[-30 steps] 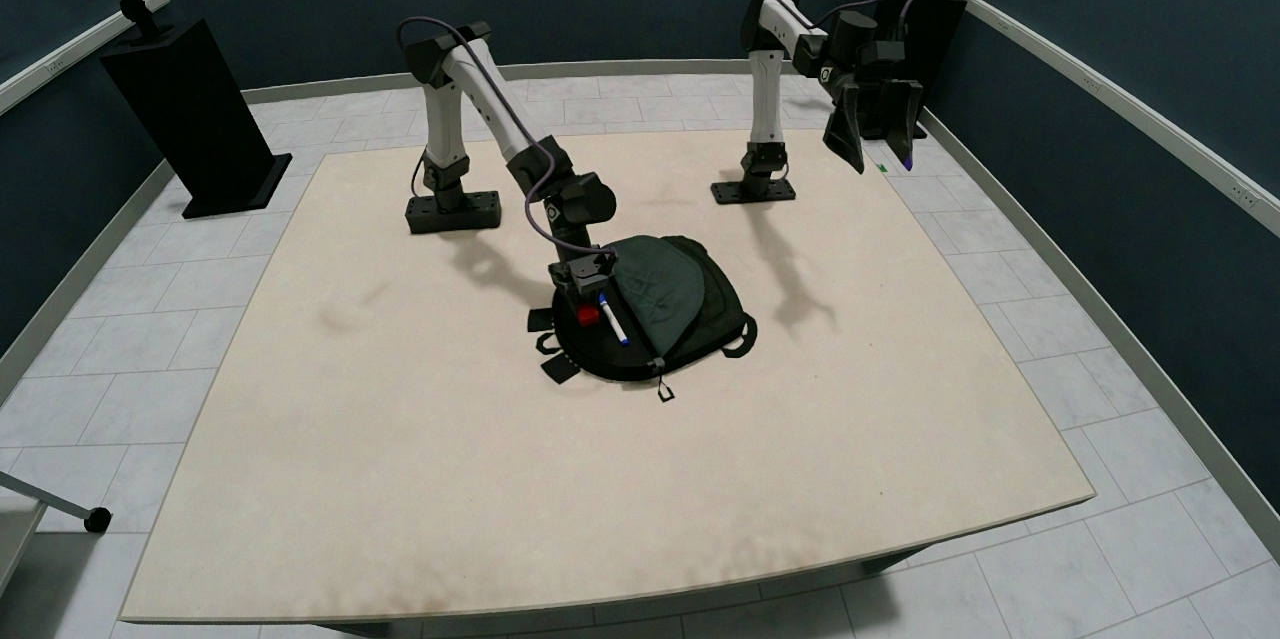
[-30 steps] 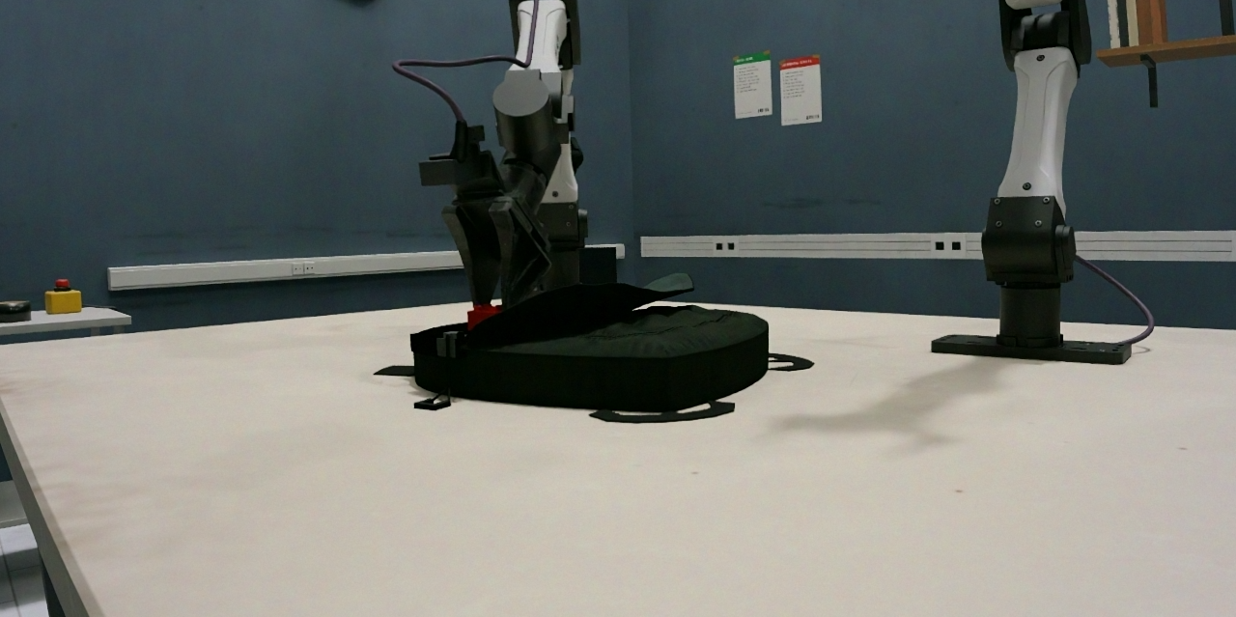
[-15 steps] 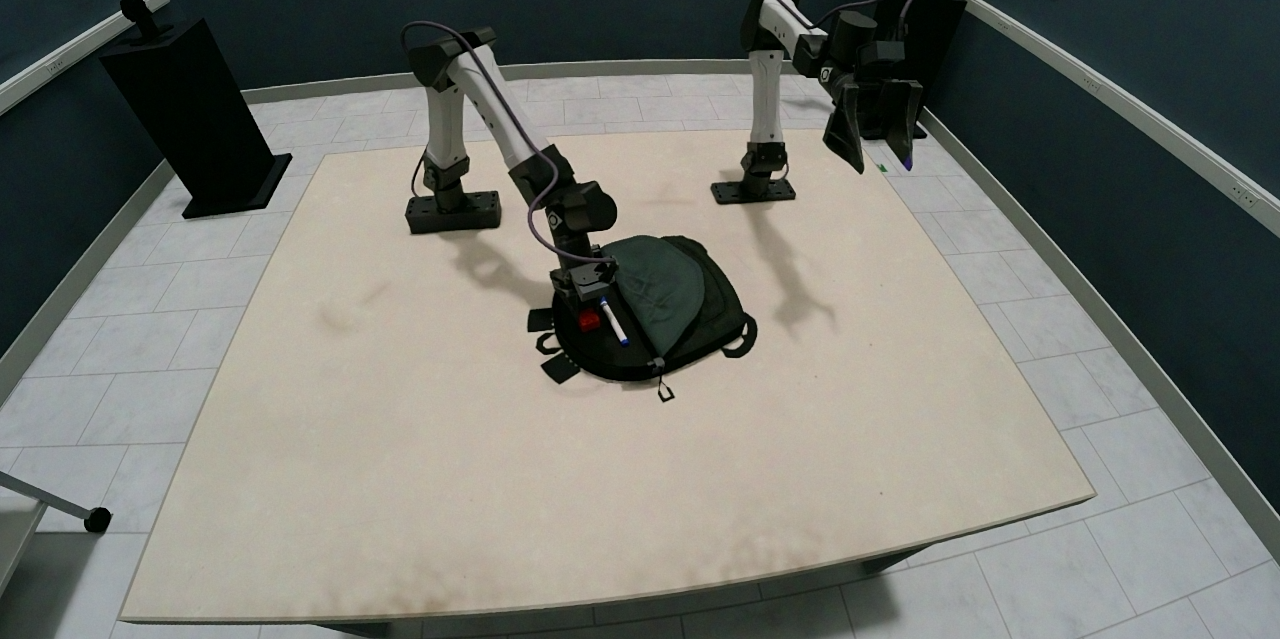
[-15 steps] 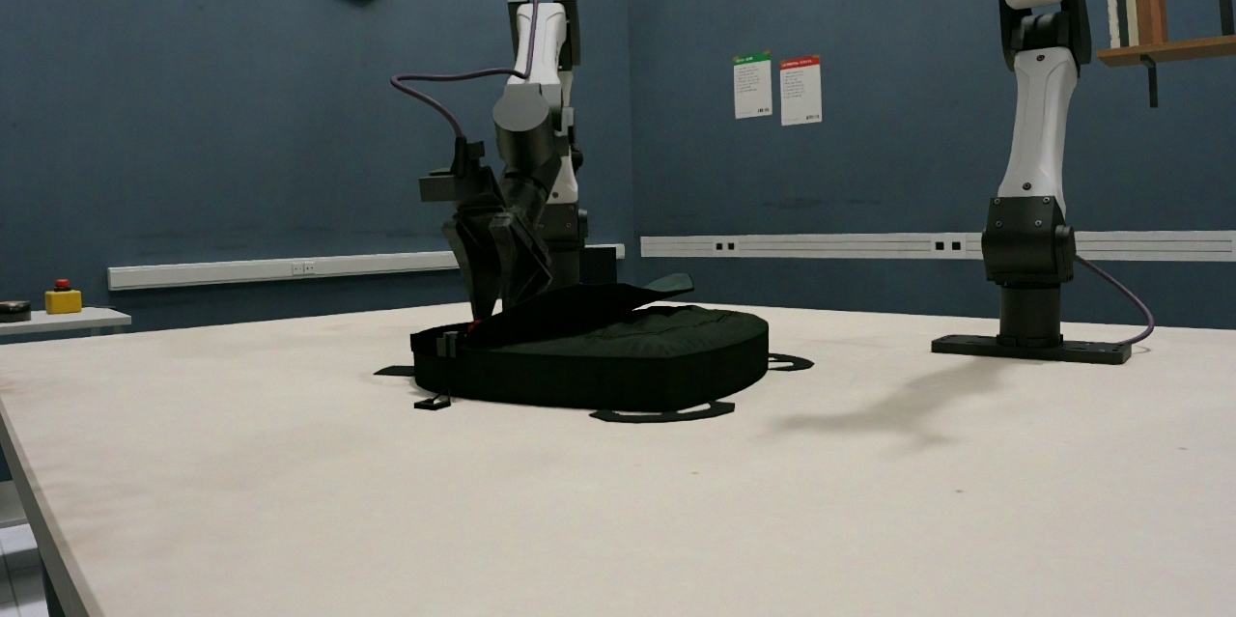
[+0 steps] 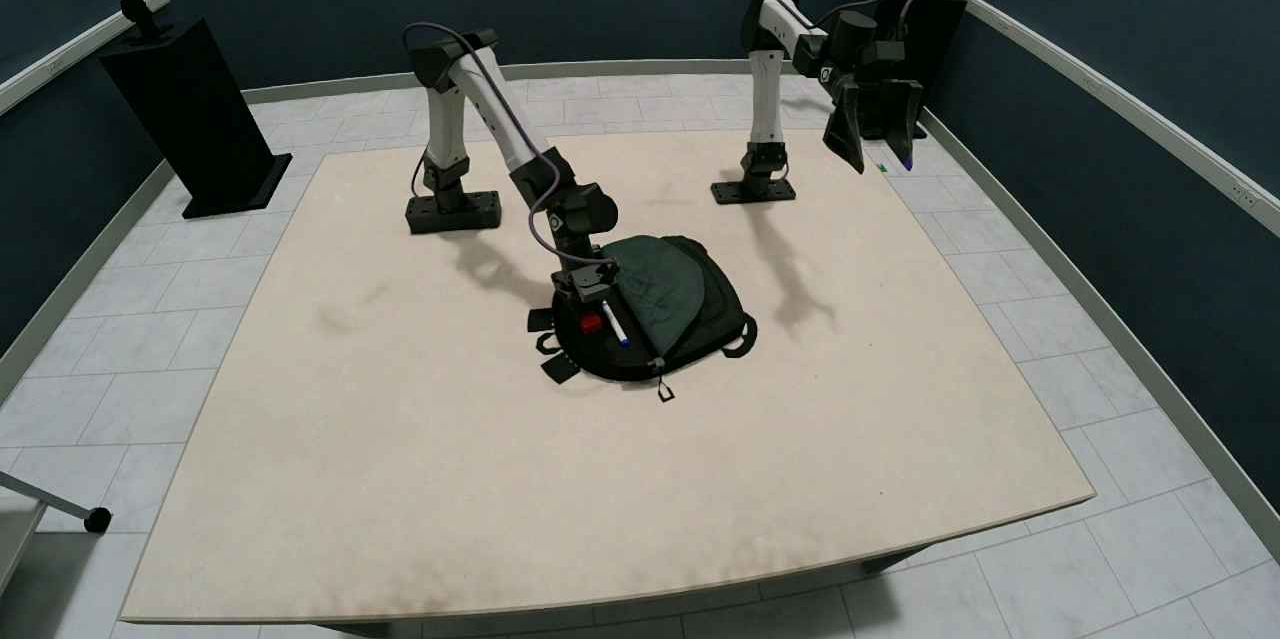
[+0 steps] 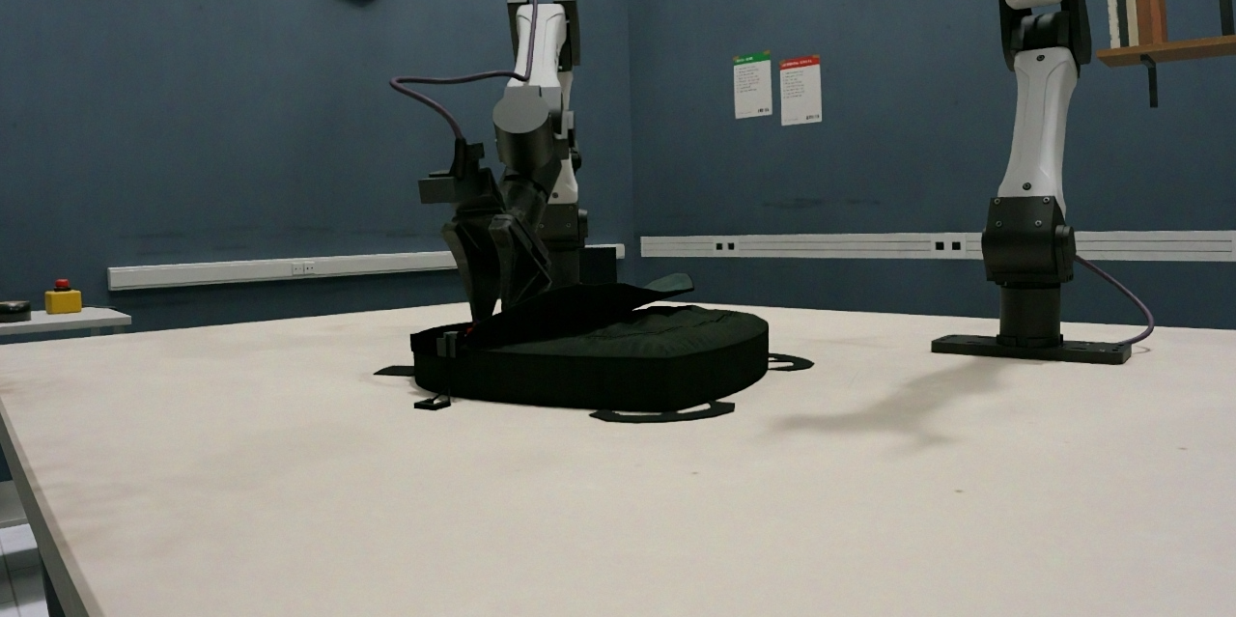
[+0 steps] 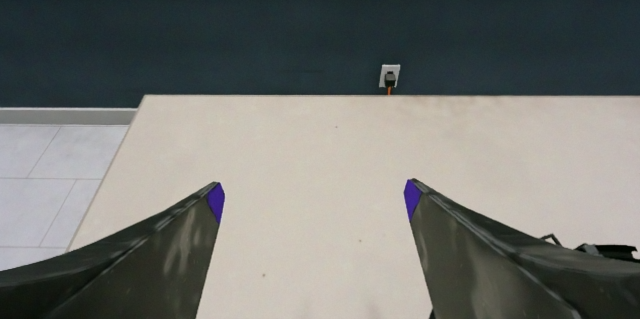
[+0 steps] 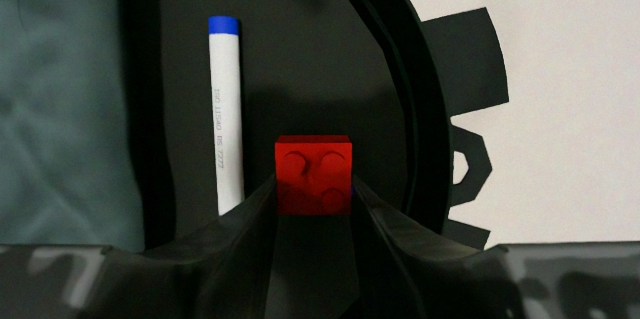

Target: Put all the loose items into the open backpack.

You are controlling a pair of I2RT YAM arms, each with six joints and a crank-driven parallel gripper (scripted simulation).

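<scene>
The black backpack [image 5: 723, 313] [image 6: 604, 376] [image 8: 431, 89] lies open on the table, its green-grey flap [image 5: 657, 290] [image 8: 65, 109] folded back. A white marker [image 5: 614, 322] [image 8: 227, 119] with blue ends lies inside, beside the flap fold. My right gripper [image 5: 591, 311] [image 6: 495, 312] [image 8: 314, 179] points down into the open part, shut on a red studded brick [image 5: 591, 323] [image 8: 313, 171]. The brick is low inside the backpack, next to the marker; whether it touches the bottom is hidden. My left gripper [image 5: 884, 167] [image 7: 314, 185] is open and empty, raised high, away from the backpack.
The pale table [image 5: 572, 492] [image 6: 777, 509] [image 7: 310, 159] carries both arm bases behind the backpack. Straps and the zip pull [image 5: 669, 390] [image 6: 432, 403] stick out around the backpack's edge. A wheeled cart [image 5: 17, 510] stands beyond the table's left edge in the top view.
</scene>
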